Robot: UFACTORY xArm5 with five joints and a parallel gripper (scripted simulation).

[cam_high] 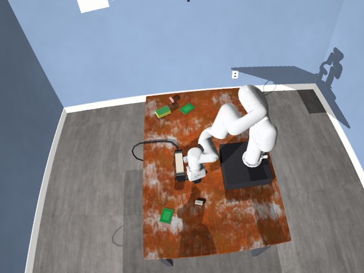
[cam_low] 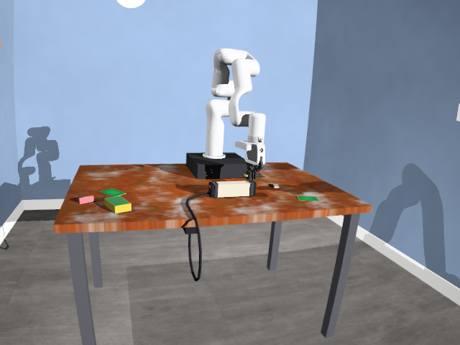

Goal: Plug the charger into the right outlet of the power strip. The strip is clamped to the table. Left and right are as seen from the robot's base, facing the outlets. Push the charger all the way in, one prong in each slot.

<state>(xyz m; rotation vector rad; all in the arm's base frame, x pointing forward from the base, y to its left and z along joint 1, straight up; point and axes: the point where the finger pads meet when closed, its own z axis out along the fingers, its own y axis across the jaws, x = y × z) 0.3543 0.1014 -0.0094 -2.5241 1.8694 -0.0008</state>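
Observation:
The beige power strip [cam_high: 179, 165] with black ends lies mid-table, and its black cable runs off the table's left edge; it also shows in the exterior view [cam_low: 232, 188]. My gripper [cam_high: 196, 178] points down close beside the strip's end away from the cable. In the exterior view the gripper [cam_low: 254, 173] is just behind and above that end. It is shut on a small dark charger [cam_low: 252, 170], mostly hidden by the fingers. I cannot see the prongs or the outlet slots clearly.
A small beige-and-black block [cam_high: 199, 201] lies on the table beyond the gripper. A green card [cam_high: 166, 215] is near it. A yellow-green sponge [cam_high: 162, 111], a pink block [cam_high: 171, 99] and another green card [cam_high: 187, 108] lie at the far end. The black robot base [cam_high: 244, 164] stands beside the strip.

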